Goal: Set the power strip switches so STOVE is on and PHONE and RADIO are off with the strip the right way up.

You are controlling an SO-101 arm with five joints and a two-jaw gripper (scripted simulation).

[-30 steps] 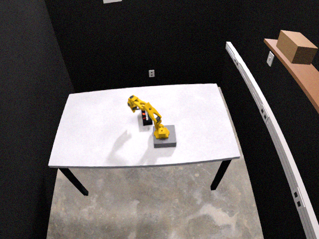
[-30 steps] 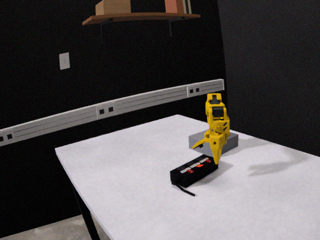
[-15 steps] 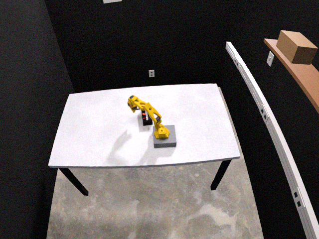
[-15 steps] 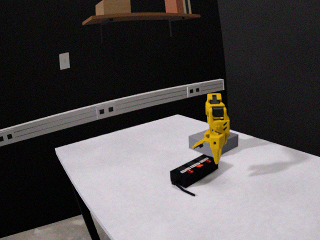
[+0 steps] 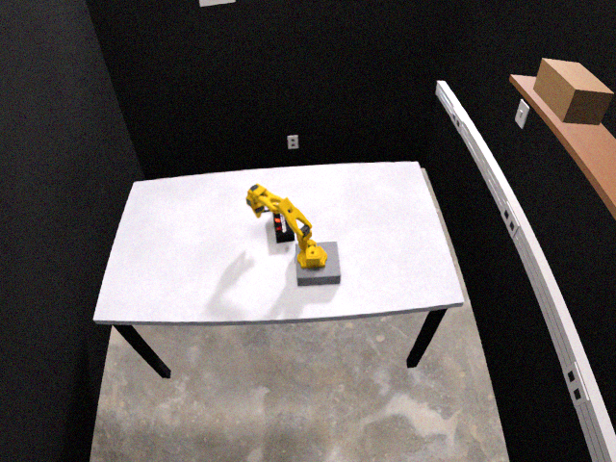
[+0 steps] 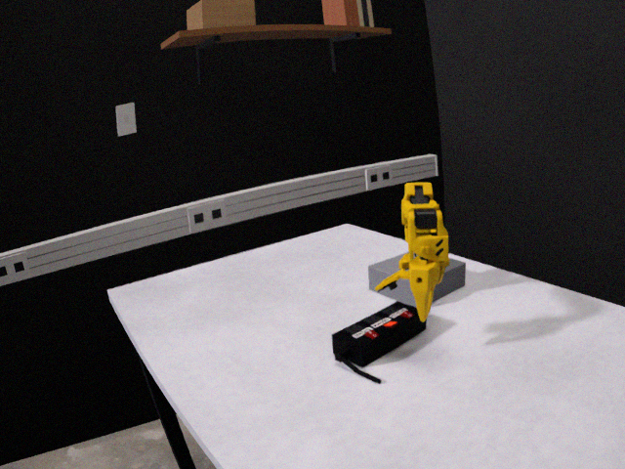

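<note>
A black power strip [image 6: 378, 333] lies flat on the white table, switches facing up, with a short black cord at its near end. It has three red rocker switches with white labels too small to read. The middle switch [image 6: 389, 323] glows brighter red than the other two. My yellow gripper [image 6: 421, 315] is shut and empty, pointing straight down. Its tip is at the strip's end nearest the arm base, at the switch there [image 6: 406, 314]. In the overhead view the arm [image 5: 283, 214] reaches over the strip [image 5: 283, 229] and hides most of it.
The arm's grey base block [image 6: 416, 277] stands just behind the strip. A wall shelf with a cardboard box [image 5: 572, 91] and a white wall trunking [image 6: 217, 212] lie off the table.
</note>
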